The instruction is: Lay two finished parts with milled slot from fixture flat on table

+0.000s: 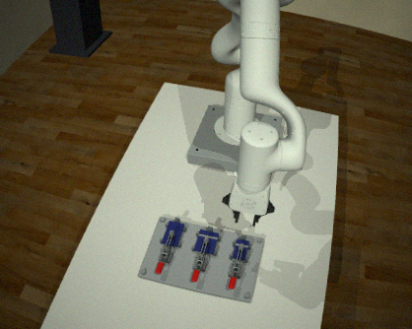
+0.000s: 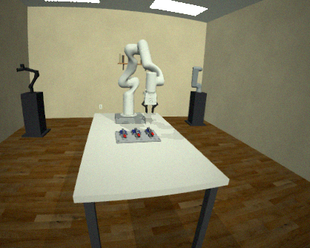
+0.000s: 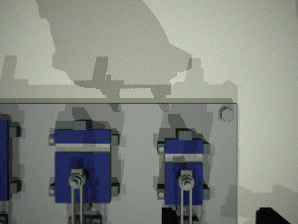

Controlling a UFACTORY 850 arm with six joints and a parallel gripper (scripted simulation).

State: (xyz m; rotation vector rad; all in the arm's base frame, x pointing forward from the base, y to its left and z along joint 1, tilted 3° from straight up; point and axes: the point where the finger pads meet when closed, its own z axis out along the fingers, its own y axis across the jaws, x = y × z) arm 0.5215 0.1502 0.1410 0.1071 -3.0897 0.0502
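Note:
A grey fixture plate (image 1: 184,261) (image 3: 140,150) holds three blue parts in a row. The middle part (image 1: 211,247) (image 3: 65,167) and the narrower right part (image 1: 236,252) (image 3: 172,171) each show a pale slot across the top. The left part (image 1: 177,227) shows no slot in the top view; only its edge (image 3: 3,160) shows in the wrist view. A clamp arm reaches over each part, its red handle (image 1: 160,267) toward the plate's front. My gripper (image 1: 245,223) (image 2: 150,111) (image 3: 220,216) is partly open and empty, above and behind the plate's right end.
Small grey stops stand around the parts. Bolt heads (image 1: 247,295) (image 3: 226,114) sit at the plate's corners. The arm's grey base (image 1: 211,157) (image 2: 121,119) is behind the plate on the white table (image 1: 110,236) (image 2: 139,167). Shadows lie on the table to the right.

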